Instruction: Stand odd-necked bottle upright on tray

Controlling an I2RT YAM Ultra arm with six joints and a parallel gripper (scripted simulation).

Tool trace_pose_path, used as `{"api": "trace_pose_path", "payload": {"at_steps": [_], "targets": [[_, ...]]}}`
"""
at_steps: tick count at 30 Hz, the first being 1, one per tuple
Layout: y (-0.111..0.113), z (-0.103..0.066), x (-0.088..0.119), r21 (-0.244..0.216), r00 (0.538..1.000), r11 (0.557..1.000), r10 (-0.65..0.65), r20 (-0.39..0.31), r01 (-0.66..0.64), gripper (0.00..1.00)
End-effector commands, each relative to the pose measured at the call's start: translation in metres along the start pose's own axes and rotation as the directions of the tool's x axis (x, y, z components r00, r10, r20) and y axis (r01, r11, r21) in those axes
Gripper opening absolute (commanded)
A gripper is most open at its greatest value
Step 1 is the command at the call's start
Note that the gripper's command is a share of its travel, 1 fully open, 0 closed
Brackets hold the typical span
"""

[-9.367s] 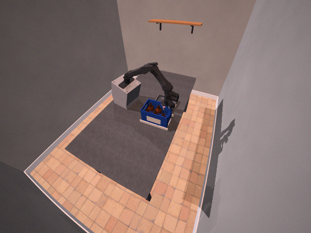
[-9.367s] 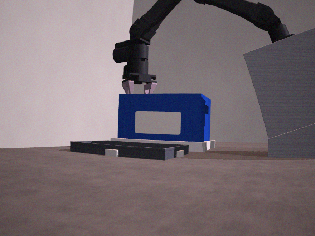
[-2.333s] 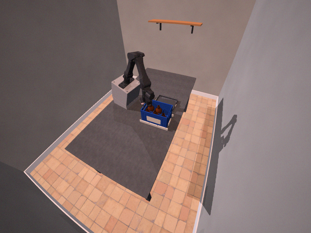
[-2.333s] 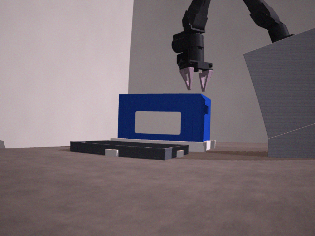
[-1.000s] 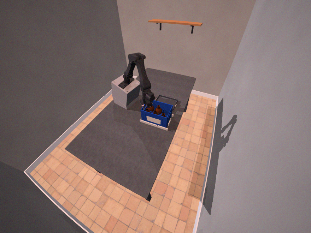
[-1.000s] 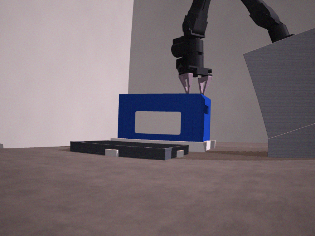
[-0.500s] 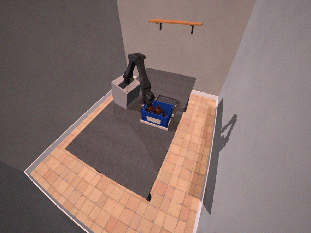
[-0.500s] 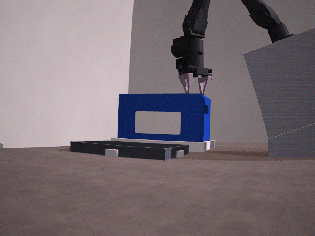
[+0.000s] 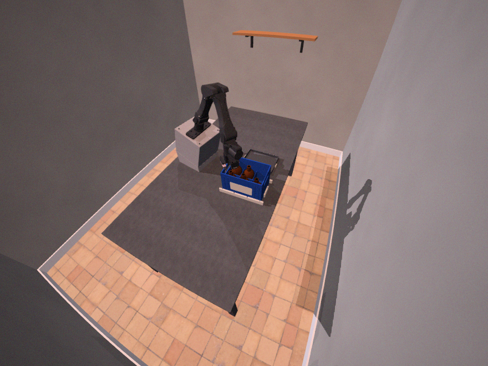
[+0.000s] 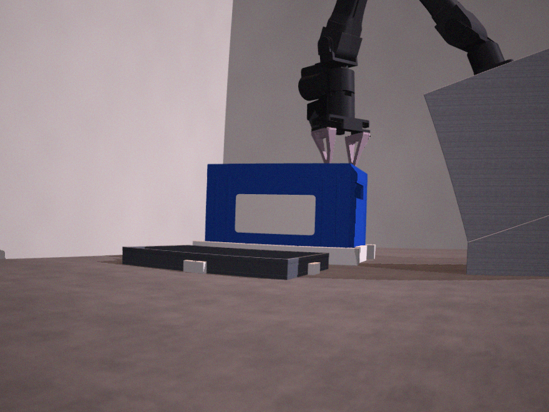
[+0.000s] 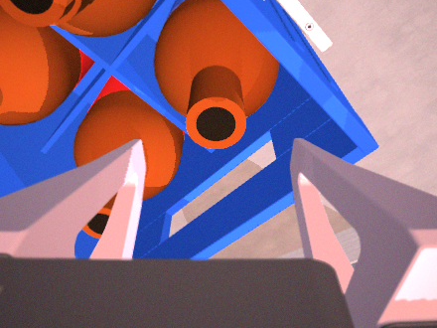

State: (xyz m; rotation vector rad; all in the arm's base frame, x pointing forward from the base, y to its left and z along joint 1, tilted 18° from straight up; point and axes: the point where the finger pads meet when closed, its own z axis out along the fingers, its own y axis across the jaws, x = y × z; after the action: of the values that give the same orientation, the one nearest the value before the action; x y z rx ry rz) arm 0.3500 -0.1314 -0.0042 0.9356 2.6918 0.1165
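My gripper (image 9: 229, 167) (image 10: 339, 161) (image 11: 218, 152) is open and empty, pointing down over one end of the blue crate (image 9: 266, 171) (image 10: 219, 201) (image 11: 298, 68). Brown bottles stand in the crate's compartments. In the wrist view one bottle (image 11: 214, 38) shows its open mouth between and just beyond the fingertips, untouched. A second bottle (image 11: 109, 137) is partly behind the left finger. Other bottles show at the upper left. The top view shows a round-bodied bottle (image 9: 249, 173) near the crate's middle. Neck differences cannot be told. The black tray (image 9: 264, 153) (image 10: 238, 264) holds nothing visible.
White strips (image 9: 240, 196) (image 10: 343, 255) run around the crate's base. Small pale blocks (image 10: 194, 266) sit against the tray, which lies close beside the crate. The arm's grey pedestal (image 9: 187, 152) (image 10: 503, 155) stands near the crate. A wooden shelf (image 9: 274, 35) is high on the wall.
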Motion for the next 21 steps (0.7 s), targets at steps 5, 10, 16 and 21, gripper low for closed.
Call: {"api": "trace_pose_path", "payload": {"at_steps": [5, 10, 16, 21], "targets": [[0.007, -0.001, -0.013, -0.005, 0.999, 1.0, -0.009, 0.035, 0.01, 0.61], [0.009, -0.01, -0.019, -0.012, 0.998, 1.0, -0.01, 0.062, 0.01, 0.61], [0.006, -0.009, -0.017, -0.007, 0.999, 1.0, -0.005, 0.049, 0.005, 0.61], [0.006, -0.009, -0.017, -0.007, 0.999, 1.0, -0.005, 0.049, 0.005, 0.61]]}}
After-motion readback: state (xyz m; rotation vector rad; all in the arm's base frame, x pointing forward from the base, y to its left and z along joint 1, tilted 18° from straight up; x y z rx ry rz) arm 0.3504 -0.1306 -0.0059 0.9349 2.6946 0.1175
